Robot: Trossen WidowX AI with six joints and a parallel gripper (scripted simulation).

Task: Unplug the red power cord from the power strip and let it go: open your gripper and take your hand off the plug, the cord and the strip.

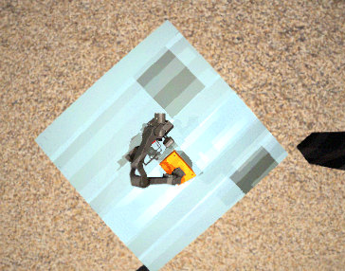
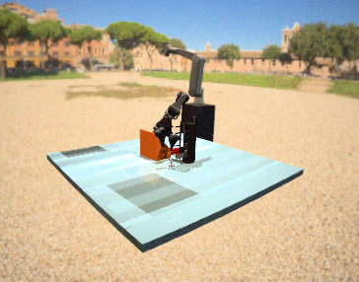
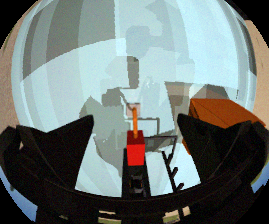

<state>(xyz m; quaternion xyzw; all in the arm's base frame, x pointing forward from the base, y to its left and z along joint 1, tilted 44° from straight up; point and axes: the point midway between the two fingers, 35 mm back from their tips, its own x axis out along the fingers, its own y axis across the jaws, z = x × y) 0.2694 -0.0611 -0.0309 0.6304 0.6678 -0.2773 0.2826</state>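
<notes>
In the wrist view the red plug point(image 3: 135, 148) stands upright midway between my two dark fingers, which are spread wide and stand clear of it on both sides. A thin orange-red cord point(image 3: 135, 120) runs on from the plug over the pale table. A dark narrow body point(image 3: 135, 180) sits right under the plug; I cannot tell whether it is the power strip. My gripper point(image 3: 135, 117) point(image 2: 170, 144) point(image 1: 161, 142) is open and empty, low over the table. In the exterior view a spot of the red plug point(image 2: 174, 151) shows just under the fingers.
An orange box point(image 1: 174, 164) point(image 2: 151, 144) point(image 3: 222, 113) stands right beside the gripper. The arm's black base block point(image 2: 201, 120) is behind it. The pale blue table point(image 1: 87, 142) point(image 2: 229, 182) lies on sandy ground.
</notes>
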